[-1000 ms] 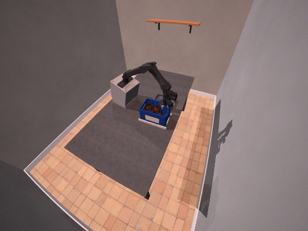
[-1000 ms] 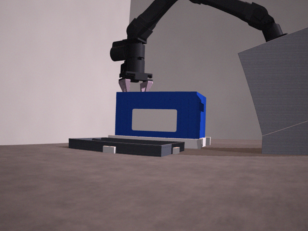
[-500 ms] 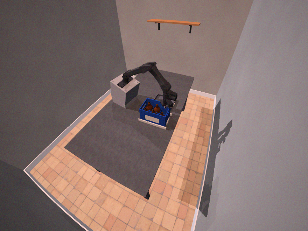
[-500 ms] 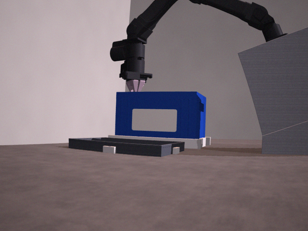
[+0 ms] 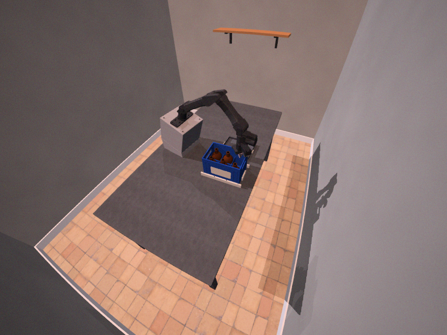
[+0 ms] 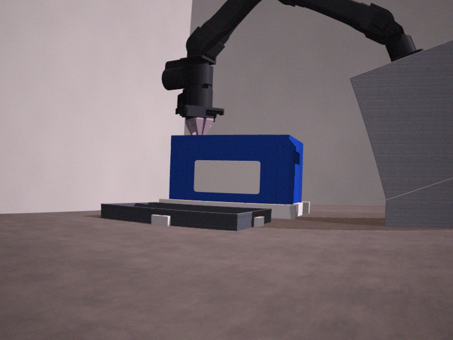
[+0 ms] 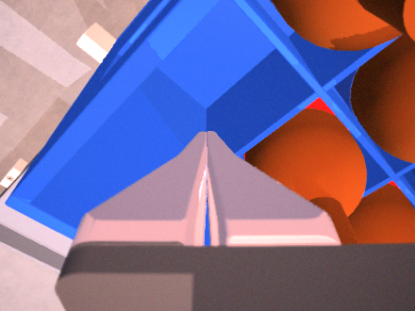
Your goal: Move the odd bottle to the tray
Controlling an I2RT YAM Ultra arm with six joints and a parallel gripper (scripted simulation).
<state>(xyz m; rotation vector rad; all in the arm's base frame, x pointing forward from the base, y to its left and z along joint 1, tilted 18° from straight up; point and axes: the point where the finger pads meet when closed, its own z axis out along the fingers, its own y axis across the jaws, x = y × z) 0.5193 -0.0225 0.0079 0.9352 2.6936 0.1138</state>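
The blue crate [image 5: 224, 165] stands on the table and holds several brown bottles [image 5: 227, 157]. In the wrist view the bottles' round orange-brown shoulders [image 7: 308, 155] fill the cells on the right, and the corner cell [image 7: 189, 102] under me is empty. My gripper [image 7: 207, 144] is shut on nothing, its pink fingertips pressed together, and hovers just above the crate's rim over that empty corner cell; it also shows in the side view [image 6: 199, 128]. The dark flat tray [image 6: 185, 213] lies on the table right beside the crate.
The grey pedestal [image 5: 180, 130] carrying my arm's base stands left of the crate. White blocks [image 6: 160, 219] sit along the edges of the tray and the crate. A wooden shelf [image 5: 251, 33] hangs high on the back wall.
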